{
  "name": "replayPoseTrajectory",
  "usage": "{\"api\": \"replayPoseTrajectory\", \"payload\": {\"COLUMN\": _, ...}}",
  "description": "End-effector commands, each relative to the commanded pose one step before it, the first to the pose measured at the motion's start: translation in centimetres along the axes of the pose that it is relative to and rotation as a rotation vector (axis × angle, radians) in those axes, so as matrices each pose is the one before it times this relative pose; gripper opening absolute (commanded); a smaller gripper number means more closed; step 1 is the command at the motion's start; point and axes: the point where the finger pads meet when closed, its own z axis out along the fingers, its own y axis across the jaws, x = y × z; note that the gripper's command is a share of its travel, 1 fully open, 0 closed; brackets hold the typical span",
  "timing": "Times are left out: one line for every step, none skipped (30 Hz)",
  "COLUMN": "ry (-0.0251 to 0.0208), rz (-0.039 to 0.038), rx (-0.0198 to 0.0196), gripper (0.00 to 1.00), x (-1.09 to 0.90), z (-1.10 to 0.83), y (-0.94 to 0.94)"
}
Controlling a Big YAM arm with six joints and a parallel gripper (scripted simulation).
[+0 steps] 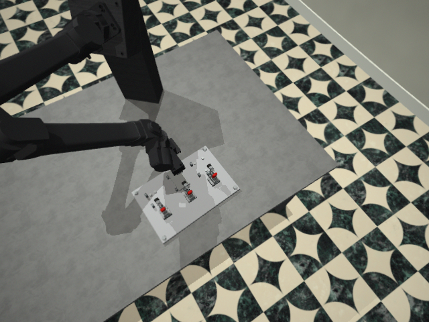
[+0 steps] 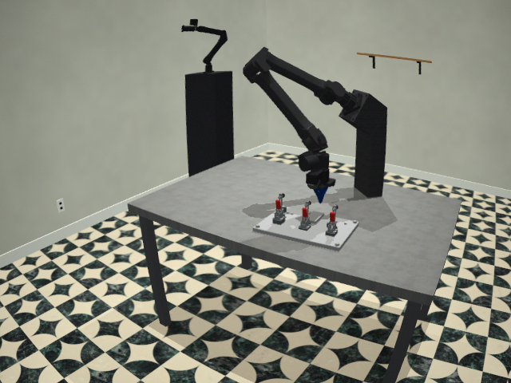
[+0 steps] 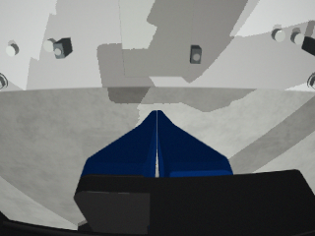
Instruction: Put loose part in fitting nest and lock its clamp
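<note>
Loose part, a flat pale-grey rectangular plate (image 1: 177,181) (image 2: 317,215) (image 3: 143,64), seen from above at the middle nest of a white rectangular fixture board (image 1: 187,216) (image 2: 297,238) (image 3: 84,79), partly in shadow and hard to tell from the board by colour. Just beside it, a metal middle clamp with a red handle (image 1: 189,192) (image 2: 305,212); towards the board's ends, two more red-handled metal clamps (image 1: 214,174) (image 2: 332,216) of the same kind. Under the board, a mottled grey table top (image 1: 277,138) (image 2: 198,206) (image 3: 59,128); around that, a floor of cream and dark green curved tiles (image 1: 297,242) (image 2: 214,305). From the exterior, low and flat behind the middle clamp, with all three red handles upright and the clamp bars raised, so not locked down on anything. Over the board's rear side, a black gripper with blue fingers (image 1: 178,169) (image 2: 320,202), pointing downward. Beyond the table, plain grey-green walls (image 2: 103,103), a tall black pedestal (image 2: 209,119) bearing a small black arm, and a brown wall shelf (image 2: 394,57). From the wrist, straight-edged, near a small dark side block (image 3: 196,54); blue fingertips together, with nothing clamped between.
</note>
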Motion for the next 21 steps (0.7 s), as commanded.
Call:
{"api": "replayPoseTrajectory", "payload": {"ry": 0.01001, "rz": -0.01997, "rx": -0.00648, "gripper": 0.00, "x": 1.706, "z": -0.035, "y": 0.448}}
{"api": "replayPoseTrajectory", "payload": {"ry": -0.00439, "rz": -0.00402, "rx": -0.00414, "gripper": 0.00, "x": -0.059, "z": -0.132, "y": 0.270}}
{"api": "replayPoseTrajectory", "payload": {"ry": -0.01455, "rz": 0.00923, "rx": 0.00681, "gripper": 0.00, "x": -0.858, "z": 0.135, "y": -0.345}}
{"api": "replayPoseTrajectory", "payload": {"ry": -0.01228, "rz": 0.01001, "rx": 0.00867, "gripper": 0.00, "x": -0.687, "z": 0.001, "y": -0.485}}
{"api": "replayPoseTrajectory", "payload": {"ry": -0.00364, "rz": 0.00526, "rx": 0.00294, "gripper": 0.00, "x": -0.143, "z": -0.094, "y": -0.193}}
{"api": "replayPoseTrajectory", "payload": {"ry": 0.00000, "rz": 0.00000, "rx": 0.00000, "gripper": 0.00, "x": 0.000, "z": 0.000, "y": 0.000}}
{"api": "replayPoseTrajectory", "payload": {"ry": 0.00000, "rz": 0.00000, "rx": 0.00000, "gripper": 0.00, "x": 0.000, "z": 0.000, "y": 0.000}}
{"api": "replayPoseTrajectory", "payload": {"ry": 0.00304, "rz": 0.00461, "rx": -0.00136, "gripper": 0.00, "x": 0.093, "z": 0.003, "y": 0.039}}
{"api": "replayPoseTrajectory", "payload": {"ry": 0.00101, "rz": -0.00041, "rx": -0.00036, "gripper": 0.00, "x": 0.026, "z": 0.014, "y": 0.010}}
{"api": "replayPoseTrajectory", "payload": {"ry": 0.00067, "rz": -0.00004, "rx": 0.00044, "gripper": 0.00, "x": 0.019, "z": 0.092, "y": -0.004}}
{"api": "replayPoseTrajectory", "payload": {"ry": 0.00167, "rz": -0.00010, "rx": 0.00108, "gripper": 0.00, "x": 0.049, "z": 0.229, "y": -0.008}}
{"api": "replayPoseTrajectory", "payload": {"ry": 0.00859, "rz": -0.00360, "rx": -0.00013, "gripper": 0.00, "x": 0.327, "z": 0.364, "y": 0.060}}
{"api": "replayPoseTrajectory", "payload": {"ry": 0.00164, "rz": -0.00158, "rx": 0.00133, "gripper": 0.00, "x": 0.070, "z": 0.150, "y": -0.103}}
{"api": "replayPoseTrajectory", "payload": {"ry": -0.00006, "rz": -0.00131, "rx": -0.00014, "gripper": 0.00, "x": 0.002, "z": 0.132, "y": 0.003}}
{"api": "replayPoseTrajectory", "payload": {"ry": 0.00001, "rz": -0.00002, "rx": 0.00000, "gripper": 0.00, "x": 0.004, "z": 0.166, "y": 0.000}}
{"api": "replayPoseTrajectory", "payload": {"ry": 0.00002, "rz": -0.00002, "rx": 0.00000, "gripper": 0.00, "x": 0.004, "z": 0.197, "y": 0.001}}
{"api": "replayPoseTrajectory", "payload": {"ry": 0.00002, "rz": -0.00002, "rx": 0.00000, "gripper": 0.00, "x": 0.005, "z": 0.224, "y": 0.001}}
{"api": "replayPoseTrajectory", "payload": {"ry": 0.00002, "rz": -0.00002, "rx": 0.00000, "gripper": 0.00, "x": 0.005, "z": 0.247, "y": 0.001}}
{"api": "replayPoseTrajectory", "payload": {"ry": 0.00002, "rz": -0.00002, "rx": 0.00000, "gripper": 0.00, "x": 0.006, "z": 0.262, "y": 0.001}}
{"api": "replayPoseTrajectory", "payload": {"ry": 0.00002, "rz": -0.00002, "rx": 0.00001, "gripper": 0.00, "x": 0.006, "z": 0.271, "y": 0.001}}
{"api": "replayPoseTrajectory", "payload": {"ry": 0.00002, "rz": -0.00002, "rx": 0.00000, "gripper": 0.00, "x": 0.005, "z": 0.273, "y": 0.001}}
